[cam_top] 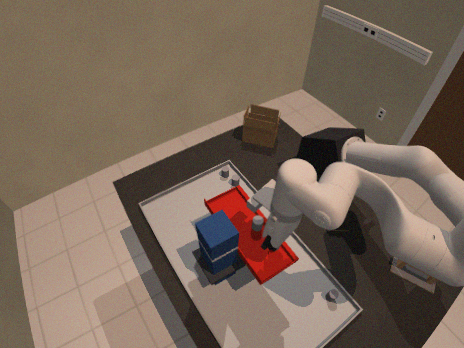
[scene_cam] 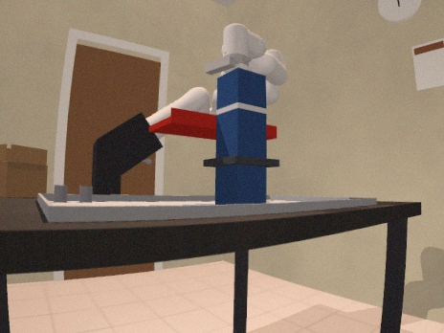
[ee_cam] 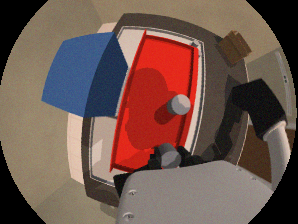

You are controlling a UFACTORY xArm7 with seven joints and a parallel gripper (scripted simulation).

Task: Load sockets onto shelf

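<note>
Over the red shelf, gripper pinching a grey socket. Another socket standing on the shelf. Shelf sitting beside the blue post, near the white band. Two sockets standing in the tray's far-left corner in the top view.

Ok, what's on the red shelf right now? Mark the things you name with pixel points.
One socket [cam_top: 257, 224] [ee_cam: 180, 104] stands upright on the red shelf [cam_top: 230, 202] [scene_cam: 191, 124] [ee_cam: 170, 50]. The gripper [cam_top: 270, 243] [ee_cam: 167, 154], shut on a second socket [ee_cam: 170, 156], covers some of the shelf's floor beneath.
</note>
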